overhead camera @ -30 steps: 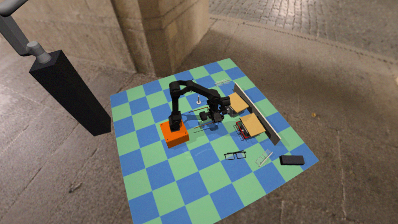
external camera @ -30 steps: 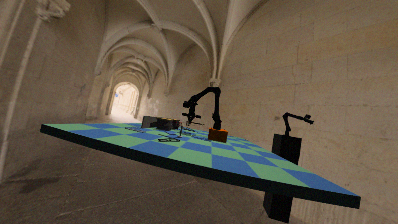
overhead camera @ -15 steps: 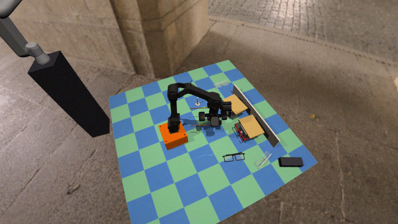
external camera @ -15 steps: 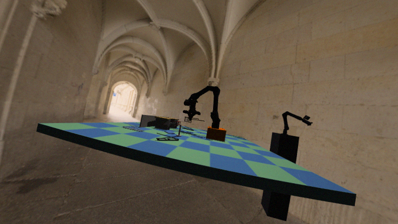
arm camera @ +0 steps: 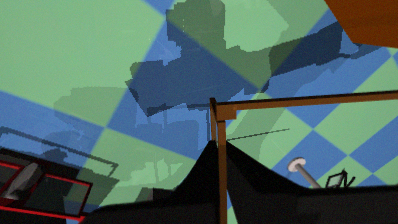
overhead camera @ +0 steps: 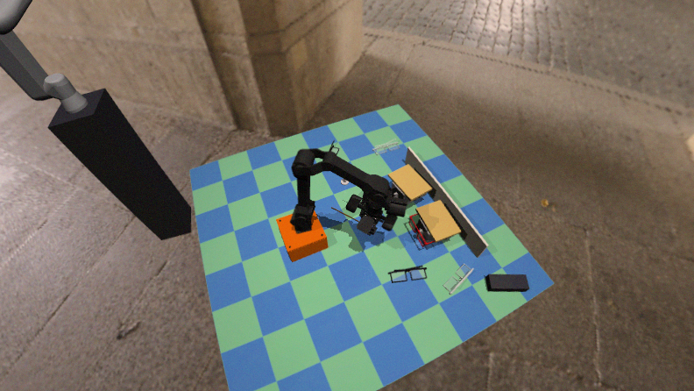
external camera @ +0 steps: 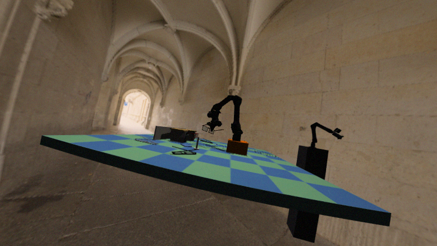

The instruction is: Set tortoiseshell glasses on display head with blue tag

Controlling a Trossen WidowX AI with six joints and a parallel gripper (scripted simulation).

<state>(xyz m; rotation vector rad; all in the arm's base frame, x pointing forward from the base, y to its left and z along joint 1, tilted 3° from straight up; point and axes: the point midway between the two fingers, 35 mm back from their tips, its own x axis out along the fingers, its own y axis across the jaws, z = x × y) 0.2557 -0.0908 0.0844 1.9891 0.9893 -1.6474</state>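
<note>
The tortoiseshell glasses (overhead camera: 345, 213) (external camera: 204, 128) (arm camera: 310, 103) are held in the air above the table, a brown temple reaching back toward the robot's base. My gripper (external camera: 211, 128) (arm camera: 216, 146) is shut on the front frame of these glasses, which stands upright between the fingertips in the wrist view. In the top view the arm hides the grip. The display heads are mostly hidden under two tan boards (overhead camera: 410, 181) (overhead camera: 437, 219). Red glasses (overhead camera: 414, 228) (arm camera: 62, 177) show at the nearer board, around a grey part of a head. No blue tag can be made out.
A long upright panel (overhead camera: 446, 199) stands behind the boards. Black glasses (overhead camera: 407, 275), clear glasses (overhead camera: 457, 278) and a black case (overhead camera: 507, 282) lie at the near side. A thin post (external camera: 197, 143) (arm camera: 306, 174) stands on the other side, near dark glasses (external camera: 183, 152) (arm camera: 339, 180).
</note>
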